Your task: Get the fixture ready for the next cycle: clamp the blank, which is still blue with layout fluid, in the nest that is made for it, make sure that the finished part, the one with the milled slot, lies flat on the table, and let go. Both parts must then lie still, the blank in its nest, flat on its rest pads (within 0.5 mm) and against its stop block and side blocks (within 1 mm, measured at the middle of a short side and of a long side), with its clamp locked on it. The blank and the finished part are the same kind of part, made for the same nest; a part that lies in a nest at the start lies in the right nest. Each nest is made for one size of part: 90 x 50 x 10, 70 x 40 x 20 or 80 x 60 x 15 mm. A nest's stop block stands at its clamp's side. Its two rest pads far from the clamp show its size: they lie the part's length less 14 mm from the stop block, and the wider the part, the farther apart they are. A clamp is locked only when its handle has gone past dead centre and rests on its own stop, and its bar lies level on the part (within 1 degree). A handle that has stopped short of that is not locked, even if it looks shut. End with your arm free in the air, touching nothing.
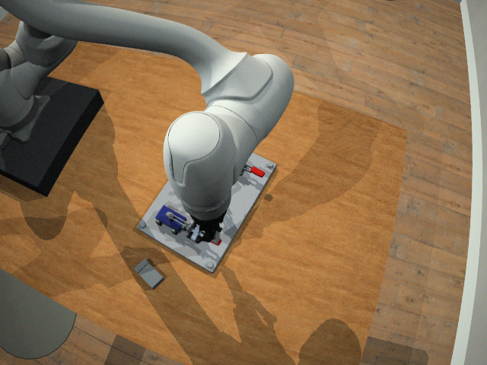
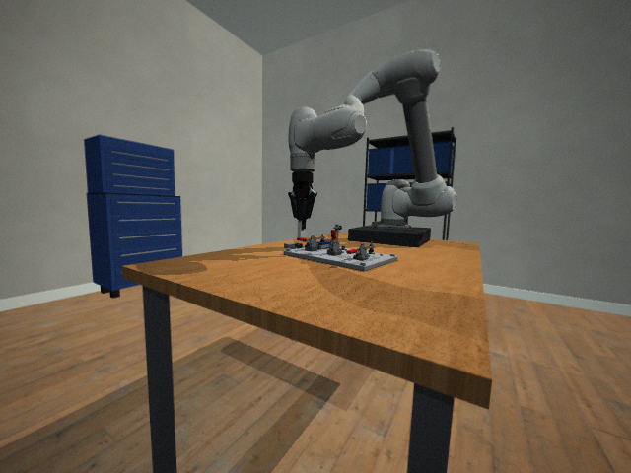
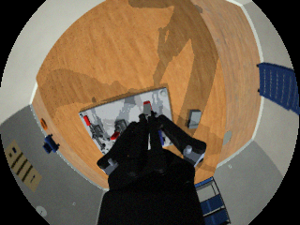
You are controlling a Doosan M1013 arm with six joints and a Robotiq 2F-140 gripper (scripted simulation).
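Note:
The blue blank (image 1: 167, 217) lies in the nest at the near left end of the grey fixture plate (image 1: 236, 204). A clamp bar (image 1: 173, 219) lies across it. That clamp's red handle tip (image 1: 215, 242) shows low beside the plate's near edge, under my gripper. My gripper (image 1: 204, 234) is shut and empty, pointing straight down, a little above that handle; it also shows in the side view (image 2: 303, 222) and the wrist view (image 3: 149, 127). The grey finished part (image 1: 148, 273) lies flat on the table, off the plate's near corner, slot side hidden.
Another clamp with a red handle (image 1: 256, 171) stands at the plate's far end; my forearm hides the middle nest. The black robot base (image 1: 42, 133) is at the far left. A blue tool cabinet (image 2: 133, 211) stands beyond the table.

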